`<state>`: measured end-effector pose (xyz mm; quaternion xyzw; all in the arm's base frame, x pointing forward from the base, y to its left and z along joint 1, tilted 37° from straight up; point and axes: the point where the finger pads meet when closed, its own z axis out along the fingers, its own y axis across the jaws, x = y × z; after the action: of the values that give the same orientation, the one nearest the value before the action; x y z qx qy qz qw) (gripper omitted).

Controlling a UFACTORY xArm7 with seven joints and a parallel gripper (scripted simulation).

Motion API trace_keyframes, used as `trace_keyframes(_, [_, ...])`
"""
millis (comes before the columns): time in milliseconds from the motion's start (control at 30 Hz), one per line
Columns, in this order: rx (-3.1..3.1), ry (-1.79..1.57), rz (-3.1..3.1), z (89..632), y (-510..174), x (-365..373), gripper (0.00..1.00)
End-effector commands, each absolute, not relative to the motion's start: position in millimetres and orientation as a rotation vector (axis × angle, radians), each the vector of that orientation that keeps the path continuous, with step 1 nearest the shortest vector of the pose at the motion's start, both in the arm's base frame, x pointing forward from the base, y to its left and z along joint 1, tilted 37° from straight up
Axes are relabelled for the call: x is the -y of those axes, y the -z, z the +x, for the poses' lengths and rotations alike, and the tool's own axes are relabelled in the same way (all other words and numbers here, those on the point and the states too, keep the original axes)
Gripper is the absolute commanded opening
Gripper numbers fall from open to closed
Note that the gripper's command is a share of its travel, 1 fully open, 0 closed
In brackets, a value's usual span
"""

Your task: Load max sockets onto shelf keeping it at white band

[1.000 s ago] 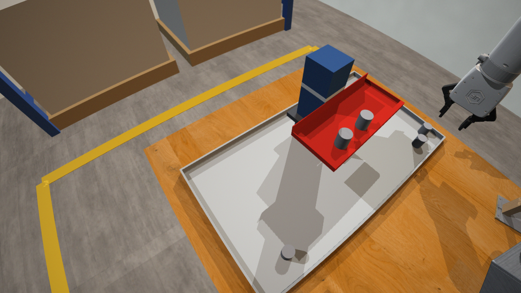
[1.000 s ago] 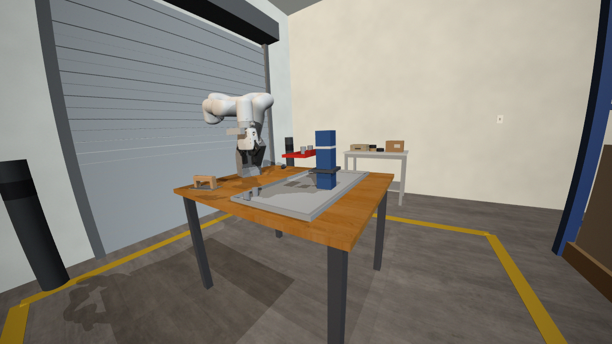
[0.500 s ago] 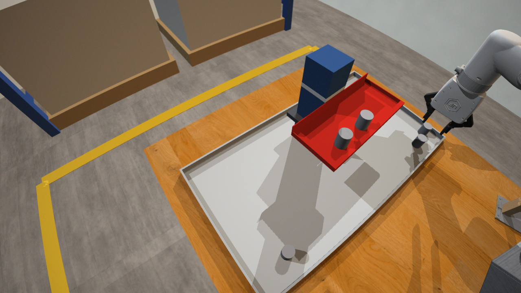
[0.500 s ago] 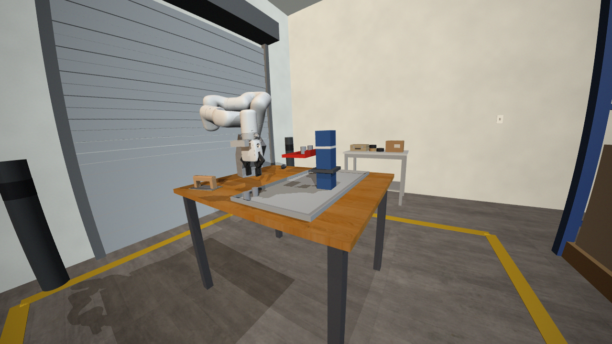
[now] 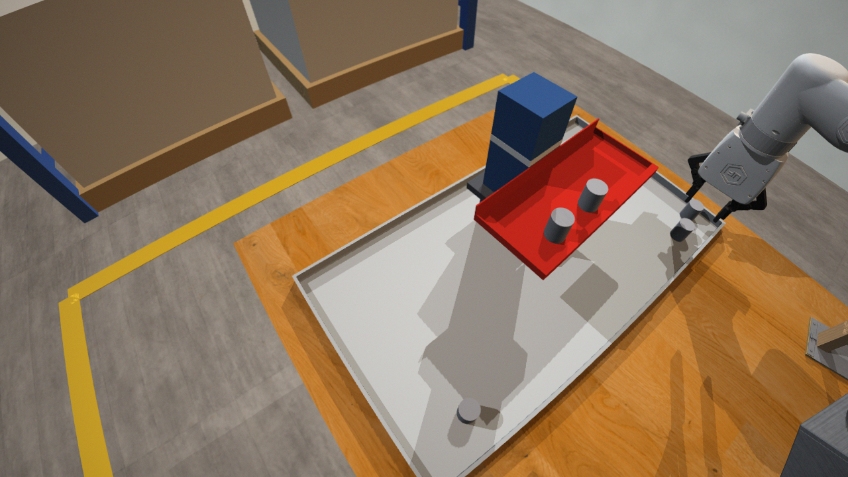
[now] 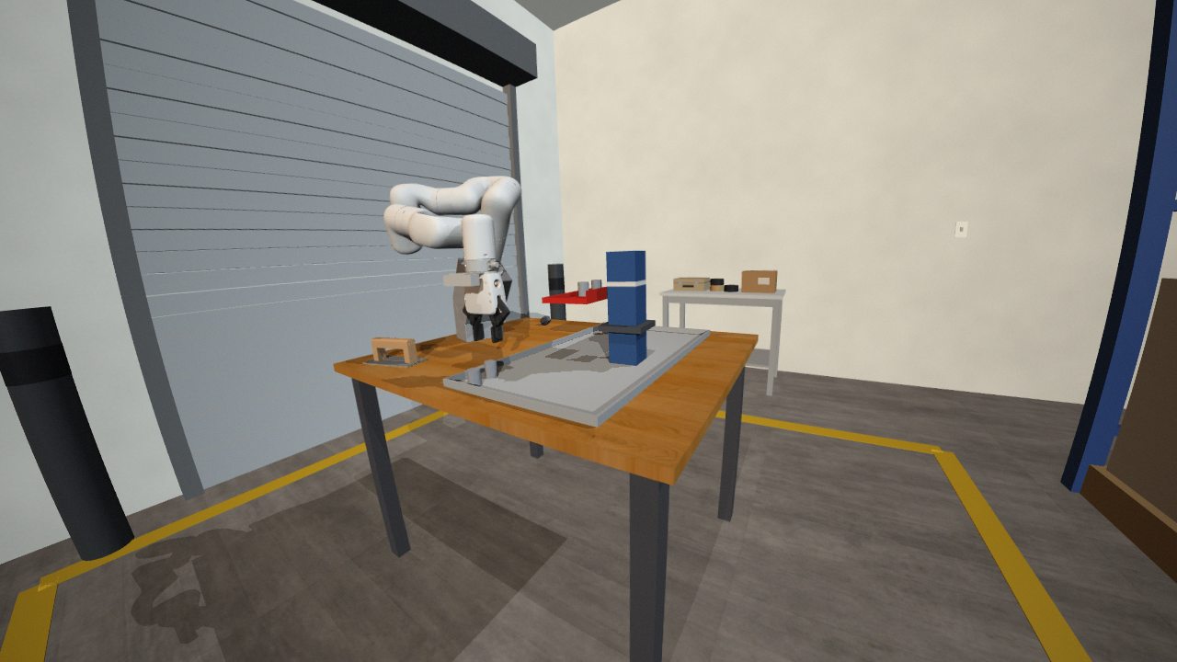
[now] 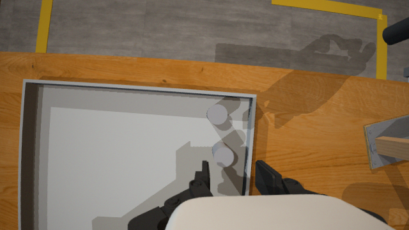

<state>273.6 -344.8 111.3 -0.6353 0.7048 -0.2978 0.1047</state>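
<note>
presently the next socket is being fetched. near the left corner of the tabletop [image 5: 770, 296] [image 6: 715, 362] [image 7: 303, 128], as the exterior view has it, two sockets stand upright in the tray [image 5: 389, 222] [image 6: 519, 403] [image 7: 140, 87]: an outer socket [image 5: 692, 207] [image 6: 474, 376] [image 7: 217, 114] towards the near-left edge, and an inner socket [image 5: 684, 229] [image 6: 491, 368] [image 7: 222, 155] just beside it.

the hand [image 5: 702, 209] [image 6: 485, 336] [image 7: 231, 172] hangs above that corner, fingers spread, nothing between them. it probably wants to centre over one socket, go down without nudging its neighbour, then pinch.

over towards the right edge rises the blue post [image 5: 514, 121] [image 6: 627, 304] with its white band [image 5: 509, 148] [image 6: 625, 283]. beyond it the red shelf [image 5: 515, 231] [image 6: 567, 299] looks about level with the band, carrying two upright sockets [image 5: 559, 225] [image 6: 596, 284] inside its rim; a third needs a soft landing, watched for slipping. towards the far edge waits a lone socket [image 5: 469, 410].

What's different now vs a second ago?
The gripper moved down and in toward the nearer corner socket in the tray. Nothing taken hold of or let go; fingers open. Red shelf, its two sockets and the three tray sockets: no visible change.
</note>
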Motion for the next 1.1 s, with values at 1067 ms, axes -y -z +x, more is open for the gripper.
trace_keyframes(1067, [-2.078, 0.882, -1.873, 301.4, -70.6, 360.9, 0.61])
